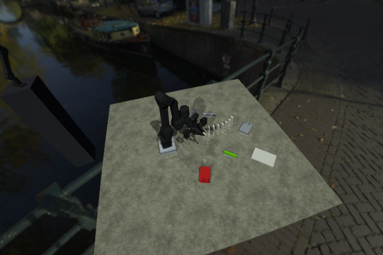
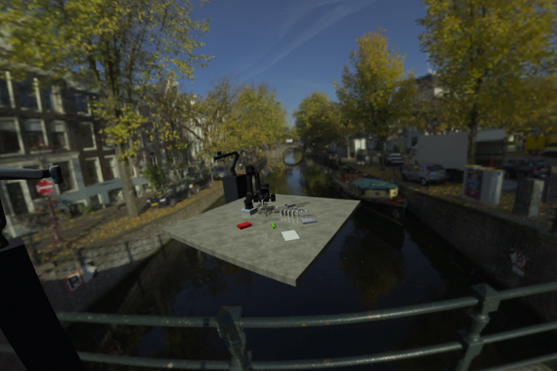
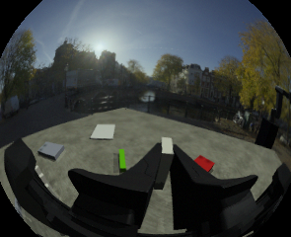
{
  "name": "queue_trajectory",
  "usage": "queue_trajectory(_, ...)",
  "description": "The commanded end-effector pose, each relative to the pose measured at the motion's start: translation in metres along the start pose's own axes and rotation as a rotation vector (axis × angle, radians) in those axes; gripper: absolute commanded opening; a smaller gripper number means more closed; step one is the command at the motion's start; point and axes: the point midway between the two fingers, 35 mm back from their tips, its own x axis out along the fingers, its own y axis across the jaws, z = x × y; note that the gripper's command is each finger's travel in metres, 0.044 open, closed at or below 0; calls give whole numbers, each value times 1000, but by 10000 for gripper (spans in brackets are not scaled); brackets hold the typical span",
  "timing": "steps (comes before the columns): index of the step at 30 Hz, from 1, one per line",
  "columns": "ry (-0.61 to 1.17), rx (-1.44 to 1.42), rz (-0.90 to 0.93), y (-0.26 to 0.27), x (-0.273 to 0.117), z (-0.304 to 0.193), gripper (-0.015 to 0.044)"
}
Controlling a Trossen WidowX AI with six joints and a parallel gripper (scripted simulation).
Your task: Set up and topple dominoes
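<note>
P: red-bordered sign (image 2: 74, 280) | white bar: round red sign (image 2: 45, 186)

Row of dominoes (image 3: 47, 179) partly hidden, wrist view.

The arm folds back near its base, its claw (image 1: 203, 132) (image 3: 165, 148) pinched nearly closed.

there are at least seven small white dominoes (image 1: 213, 128) (image 2: 282, 214) (image 3: 167, 153), one red block (image 1: 205, 174) (image 2: 244, 225) (image 3: 204, 163), one green bar (image 1: 230, 153) (image 2: 272, 226) (image 3: 122, 160), one white flat sheet (image 1: 263, 157) (image 2: 290, 235) (image 3: 103, 131), one grey flat box (image 1: 245, 127) (image 2: 309, 220) (image 3: 51, 150).
</note>
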Motion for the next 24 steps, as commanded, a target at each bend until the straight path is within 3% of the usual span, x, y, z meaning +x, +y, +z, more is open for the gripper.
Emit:
queue_trajectory(1,0,-5,-4,-2,-1,-1,28)
queue_trajectory(24,8,-4,-7,4,1,-26,28)
